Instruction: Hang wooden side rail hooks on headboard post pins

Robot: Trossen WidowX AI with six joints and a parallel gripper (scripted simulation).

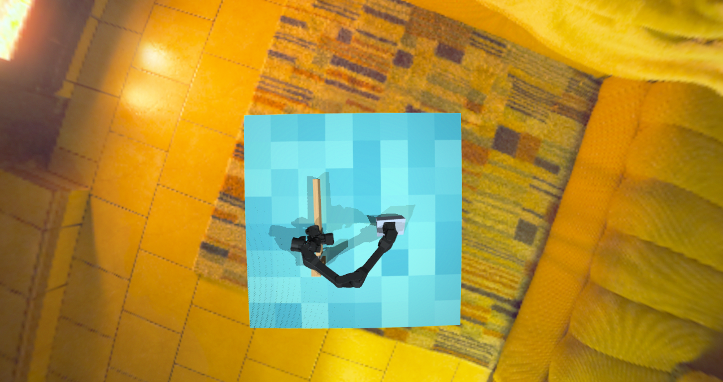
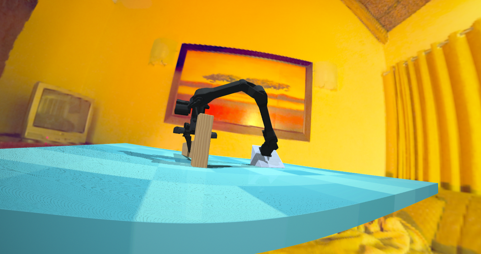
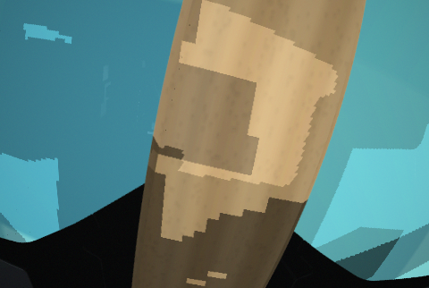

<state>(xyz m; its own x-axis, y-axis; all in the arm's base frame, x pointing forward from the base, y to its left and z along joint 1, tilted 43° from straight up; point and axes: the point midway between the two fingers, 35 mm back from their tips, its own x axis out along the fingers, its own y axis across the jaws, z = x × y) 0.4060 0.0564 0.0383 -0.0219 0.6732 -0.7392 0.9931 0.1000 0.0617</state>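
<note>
The wooden side rail (image 1: 317,202) (image 2: 185,149) (image 3: 286,100) runs away from the headboard post in the top view. Its far end looks low, at the table surface. The upright wooden post (image 1: 316,272) (image 2: 202,141) stands at the rail's near end in the exterior view. My gripper (image 1: 315,239) (image 2: 190,146) (image 3: 198,200) is shut on the rail close to the post; in the wrist view black finger parts flank the rail at the bottom. The hooks, pins and slot are hidden behind the arm and post, so I cannot tell whether the hooks sit on the pins.
The pale wedge-shaped base (image 1: 399,226) (image 2: 277,162) carries the arm, right of the post. The arm (image 1: 373,263) (image 2: 260,96) arches from it to the rail. The blue tiled table (image 1: 419,299) (image 2: 319,192) lies under everything, its edges well outside the rail and post.
</note>
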